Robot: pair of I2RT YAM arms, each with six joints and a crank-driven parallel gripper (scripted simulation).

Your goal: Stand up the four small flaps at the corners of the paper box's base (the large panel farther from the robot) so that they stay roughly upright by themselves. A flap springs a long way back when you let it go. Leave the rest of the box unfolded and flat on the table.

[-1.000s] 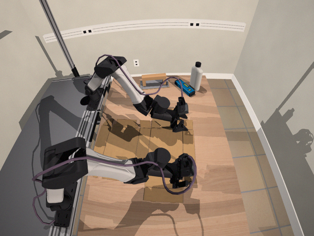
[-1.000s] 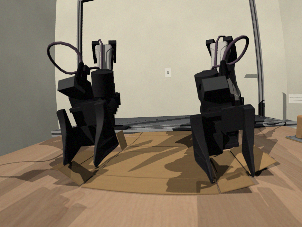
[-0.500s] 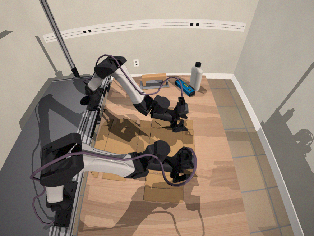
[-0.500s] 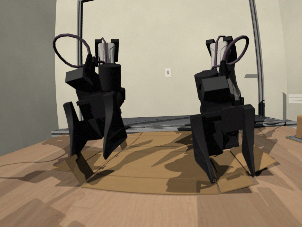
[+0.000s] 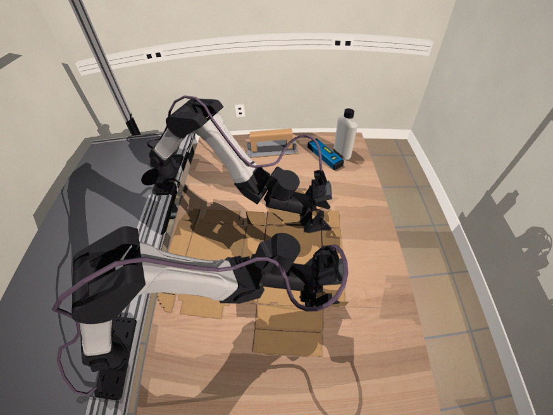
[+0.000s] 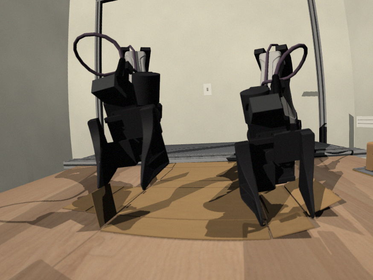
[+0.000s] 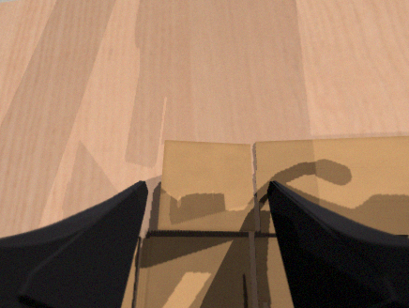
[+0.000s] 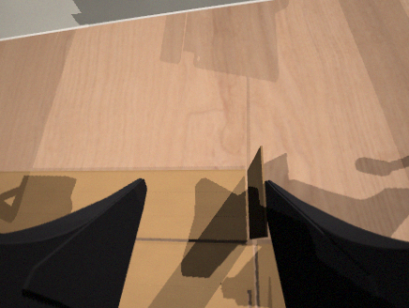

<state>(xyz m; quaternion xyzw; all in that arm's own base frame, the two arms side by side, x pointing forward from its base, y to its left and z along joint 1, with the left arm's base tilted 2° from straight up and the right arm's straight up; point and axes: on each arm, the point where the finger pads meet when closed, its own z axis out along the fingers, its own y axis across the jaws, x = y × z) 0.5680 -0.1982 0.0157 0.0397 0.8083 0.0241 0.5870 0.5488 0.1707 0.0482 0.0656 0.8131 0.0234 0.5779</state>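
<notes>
From above, I see the brown cardboard box [image 5: 288, 343] [image 6: 180, 200] [image 7: 366, 155] [image 8: 164, 207] spread flat on the pale wooden worktop [image 5: 370, 250] [image 6: 180, 259] [image 7: 211, 70] [image 8: 141, 103], under and around both claws. The black left claw [image 5: 328, 217] [image 6: 287, 220] [image 7: 207, 185] is over one far corner of it, the black right claw [image 5: 322, 298] [image 6: 122, 187] [image 8: 204, 183] over the other. Well off to the outer side of the left claw are a blue spirit level [image 5: 324, 154] and a white plastic bottle with a black cap [image 5: 345, 135].

From the front, both claws point downward with their fingers wide apart and nothing gripped. Under the right claw, a small brown square flap [image 6: 103, 205] [image 8: 256, 207] stands nearly upright, its top edge close by the outer fingertip. The matching flat brown corner flap [image 6: 290, 224] [image 7: 206, 174] lies in front of the left claw, on the worktop.

At the left wrist, that flat flap shows between the spread fingers, with a seam running beside the inner one.

At the right wrist, the raised flap shows nearly edge-on, just inside the outer finger of the open claw; I can't tell whether they touch.
</notes>
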